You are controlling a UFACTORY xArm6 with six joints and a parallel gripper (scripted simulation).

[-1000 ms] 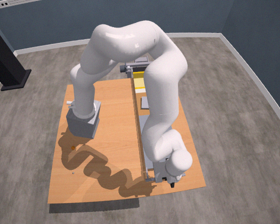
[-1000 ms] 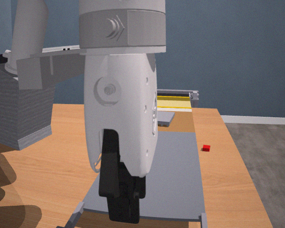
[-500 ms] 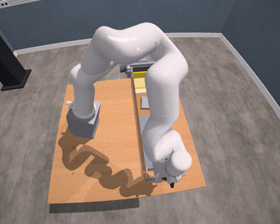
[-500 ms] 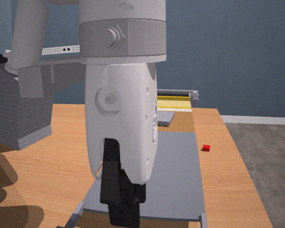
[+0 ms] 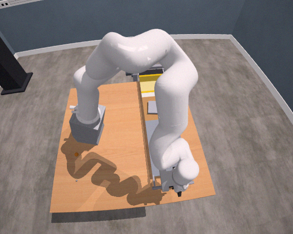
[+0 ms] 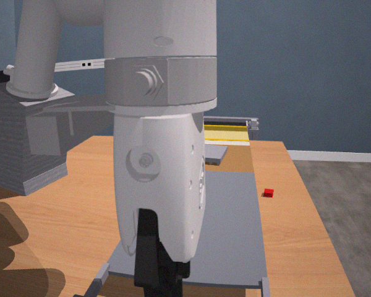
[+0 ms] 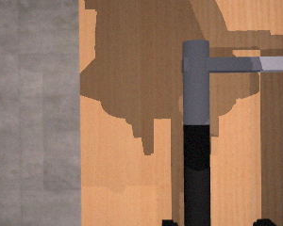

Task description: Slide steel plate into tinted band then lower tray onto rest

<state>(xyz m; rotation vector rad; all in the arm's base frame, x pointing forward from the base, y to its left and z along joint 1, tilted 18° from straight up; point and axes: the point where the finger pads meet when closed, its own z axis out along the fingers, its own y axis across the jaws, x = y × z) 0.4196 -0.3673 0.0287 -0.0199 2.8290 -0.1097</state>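
Across the wood tabletop (image 5: 121,121) (image 6: 294,198) (image 7: 118,202), tray handle (image 5: 156,187) (image 7: 196,85) crosswise.

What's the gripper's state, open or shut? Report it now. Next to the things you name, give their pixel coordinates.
Gripper (image 5: 176,190) (image 6: 163,283) (image 7: 217,222): partly open, holding nothing; the round grey-and-black bar (image 5: 157,187) (image 7: 196,89) shows between its fingers, unclamped.
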